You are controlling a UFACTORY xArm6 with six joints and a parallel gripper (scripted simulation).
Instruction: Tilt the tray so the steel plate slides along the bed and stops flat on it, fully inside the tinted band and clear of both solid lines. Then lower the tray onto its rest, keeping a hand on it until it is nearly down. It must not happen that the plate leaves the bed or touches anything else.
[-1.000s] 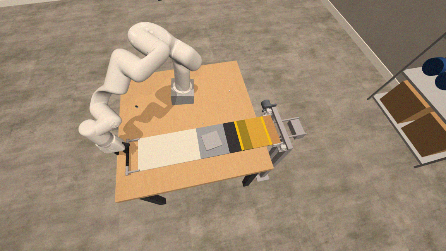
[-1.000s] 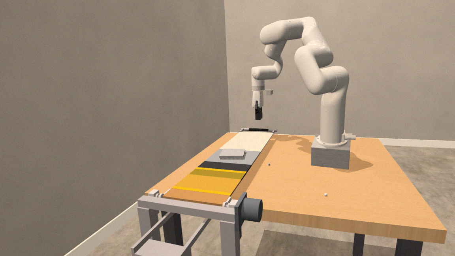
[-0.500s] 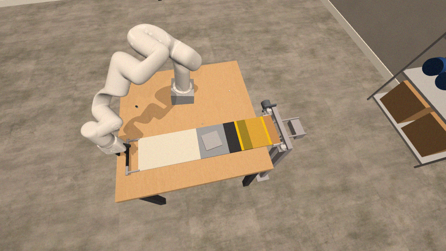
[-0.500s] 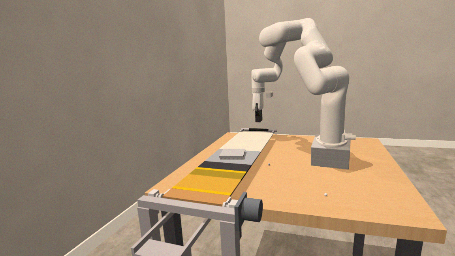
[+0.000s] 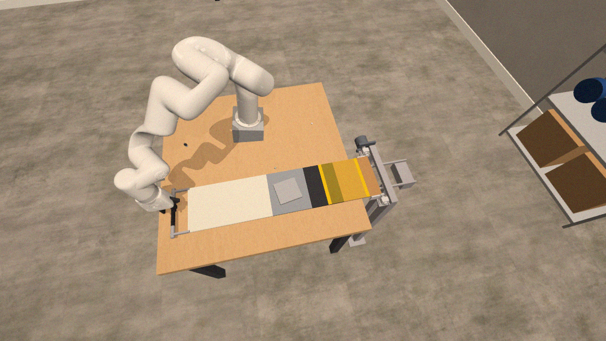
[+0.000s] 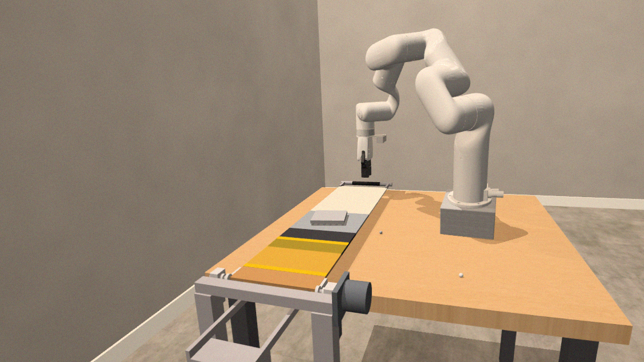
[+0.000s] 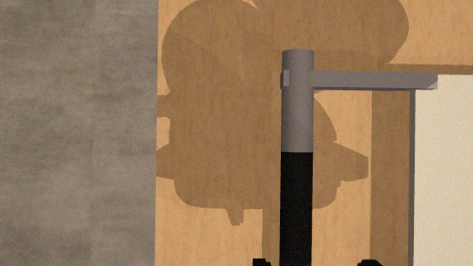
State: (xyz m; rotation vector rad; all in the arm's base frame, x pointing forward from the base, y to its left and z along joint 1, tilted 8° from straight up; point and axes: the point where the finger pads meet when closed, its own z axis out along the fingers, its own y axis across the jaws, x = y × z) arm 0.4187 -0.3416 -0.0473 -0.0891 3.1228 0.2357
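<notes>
While the steel plate [image 5: 287,190] lies on the tray's [image 5: 229,203] grey patch, pincer [image 6: 365,170] hangs part-open above the handle [image 6: 365,183], gripping nothing

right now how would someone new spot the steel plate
Find the long tray lying across the wooden table, hinged to a grey stand at one end. The steel plate is the raised pale grey square lying flat on the tray's grey section, between cream and black stretches.

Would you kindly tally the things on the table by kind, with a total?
Arm: 1
Tray: 1
Plate: 1
Beads: 3, black, white, pale
Total: 6
</notes>
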